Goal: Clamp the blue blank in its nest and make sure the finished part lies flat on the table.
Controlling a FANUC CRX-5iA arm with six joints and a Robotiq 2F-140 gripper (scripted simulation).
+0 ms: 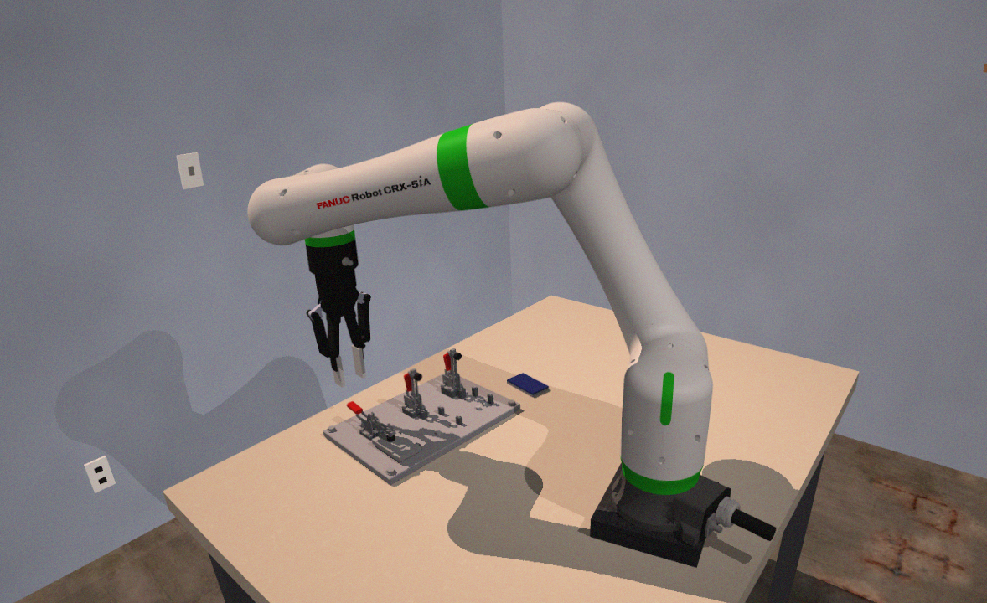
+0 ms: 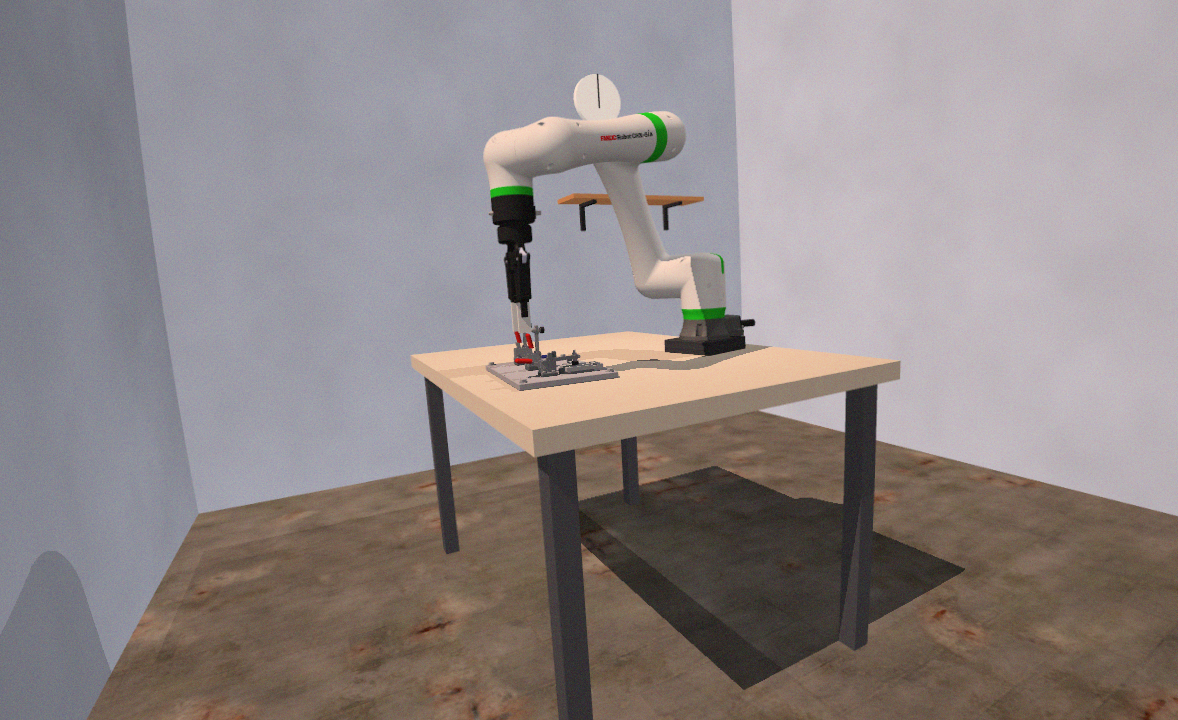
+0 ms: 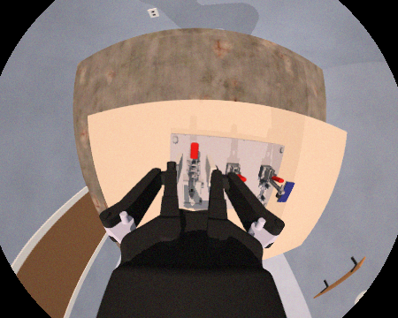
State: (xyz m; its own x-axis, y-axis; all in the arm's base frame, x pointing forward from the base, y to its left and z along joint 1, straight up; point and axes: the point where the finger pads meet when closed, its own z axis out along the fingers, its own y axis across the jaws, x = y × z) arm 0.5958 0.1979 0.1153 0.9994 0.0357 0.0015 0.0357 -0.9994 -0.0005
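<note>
Lying flat on the table [image 1: 257, 495] [image 2: 709, 394] [image 3: 133, 132], the blue blank [image 1: 528, 384] [image 3: 286, 192] sits near the far end of the fixture plate [image 1: 354, 444] [image 2: 508, 371] [image 3: 217, 143] and apart from it. Its long axis runs from the wall side toward the robot's side, roughly parallel to the clamp lines but slightly turned in the wrist view. The finished part [image 1: 400, 448] [image 3: 193, 201] lies in the nest at the opposite end of the plate, its long axis apparently along the line of its clamp; shade and clamp parts obscure it, so the milled slot cannot be made out. Over it, the end clamp has its bar down, and its red handle [image 1: 354, 407] [image 2: 522, 360] [image 3: 195, 150] points out toward the wall side; whether it is locked cannot be judged. The middle clamp [image 1: 413, 404] [image 2: 529, 341] [image 3: 233, 169] and the far clamp [image 1: 452, 382] [image 2: 517, 338] [image 3: 265, 172] stand with their bars raised, and small posts [image 1: 441, 409] rise exposed in the middle nest. Above the plate, the gripper [image 1: 349, 374] [image 2: 521, 326] [image 3: 194, 160] points downward, partly open and gripping nothing, its pale fingers appearing on either side of the end clamp in the wrist view.
</note>
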